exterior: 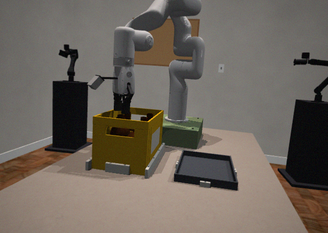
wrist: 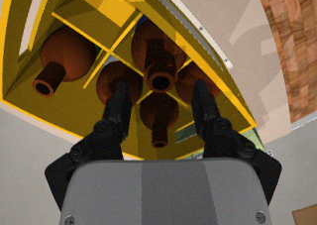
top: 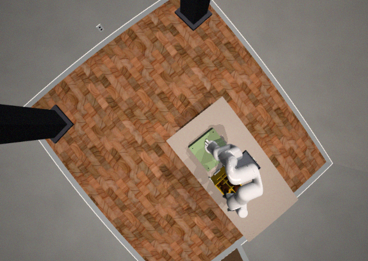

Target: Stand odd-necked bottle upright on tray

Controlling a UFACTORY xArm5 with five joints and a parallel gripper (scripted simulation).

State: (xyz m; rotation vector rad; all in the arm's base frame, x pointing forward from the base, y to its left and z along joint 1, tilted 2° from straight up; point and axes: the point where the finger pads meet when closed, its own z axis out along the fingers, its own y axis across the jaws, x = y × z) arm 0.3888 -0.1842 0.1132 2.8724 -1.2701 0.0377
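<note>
The yellow crate (top: 217, 178) (exterior: 119, 152) (wrist: 110, 4) holds several brown bottles upright. In the wrist view, one bottle (wrist: 66, 54) is at the left, one (wrist: 157, 44) at the top middle and one (wrist: 158, 111) at the lower middle. Two more, a bottle (wrist: 109, 83) at the left finger and a bottle (wrist: 184, 83) at the right finger, are partly covered by the fingers. My gripper (exterior: 121, 110) (wrist: 160, 91) is open and points down over the crate; the top-middle bottle's mouth shows between its fingertips. The dark tray (top: 246, 160) (exterior: 206, 168) is empty. Neck thickness differences cannot be told.
Grey stops (exterior: 117, 168) stand around the crate's foot, and small light clips (exterior: 205, 183) hold the tray's sides. The green base block (top: 199, 152) (exterior: 180, 137) carries the arm behind the crate. The crate walls rise around the bottles, close to the fingers.
</note>
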